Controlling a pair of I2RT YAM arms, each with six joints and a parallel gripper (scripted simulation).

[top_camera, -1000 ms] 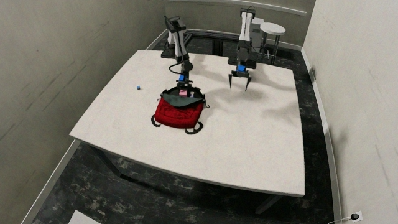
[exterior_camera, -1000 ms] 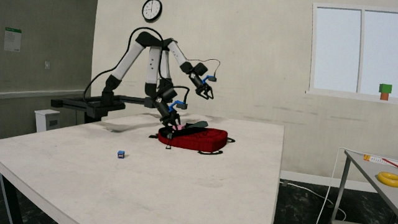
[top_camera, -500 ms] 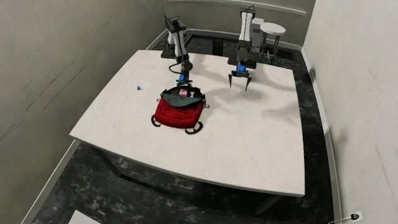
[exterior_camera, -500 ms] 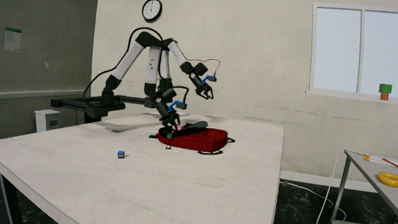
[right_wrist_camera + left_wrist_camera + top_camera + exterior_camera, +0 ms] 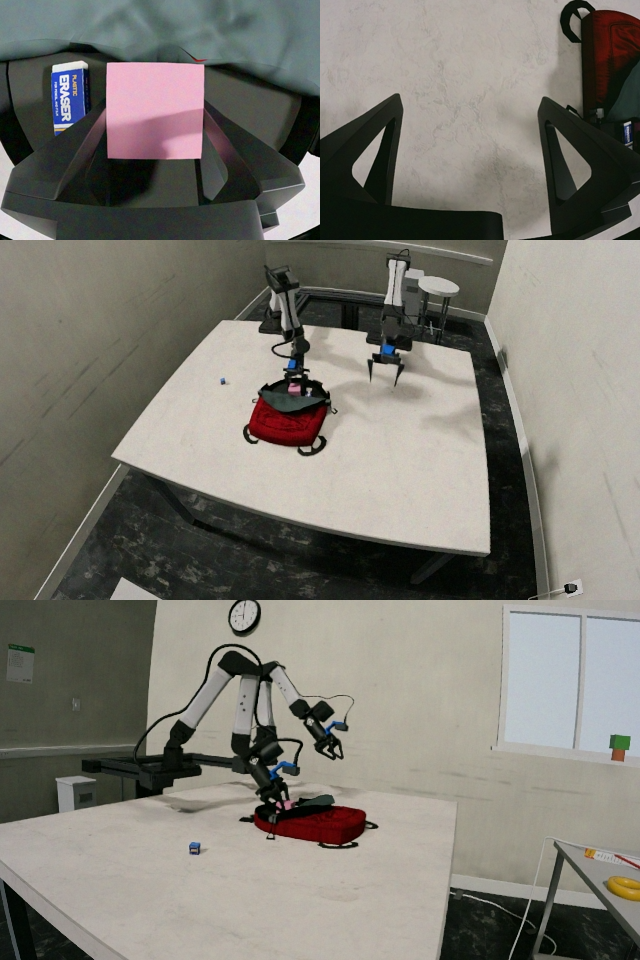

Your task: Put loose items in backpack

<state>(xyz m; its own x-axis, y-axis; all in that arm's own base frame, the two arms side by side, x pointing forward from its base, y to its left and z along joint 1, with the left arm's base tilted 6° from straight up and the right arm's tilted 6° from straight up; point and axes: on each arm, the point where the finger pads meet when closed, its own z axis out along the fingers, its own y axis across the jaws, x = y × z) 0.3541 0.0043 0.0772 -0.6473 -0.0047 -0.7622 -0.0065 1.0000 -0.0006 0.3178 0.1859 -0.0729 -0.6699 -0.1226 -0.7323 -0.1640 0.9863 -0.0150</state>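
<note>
The red backpack (image 5: 285,432) (image 5: 320,829) (image 5: 603,46) lies flat. Its grey-green flap (image 5: 288,401) (image 5: 160,23) (image 5: 627,95) lies over part of the opening. My right gripper (image 5: 295,383) (image 5: 154,101) is shut on a pink block (image 5: 294,389) (image 5: 286,805) (image 5: 155,90), at the uncovered part of the opening. A blue-and-white eraser (image 5: 68,95) (image 5: 627,133) lies inside the backpack beside it. A small blue block (image 5: 223,381) (image 5: 194,848) lies on the table away from the backpack. My left gripper (image 5: 383,383) (image 5: 334,756) (image 5: 471,102) is open and empty above the table.
The pale table (image 5: 390,465) (image 5: 300,900) carries the backpack. Dark strap loops (image 5: 312,447) (image 5: 339,845) stick out at its far end from the arms. A round white stool (image 5: 439,286) stands on the floor behind the table.
</note>
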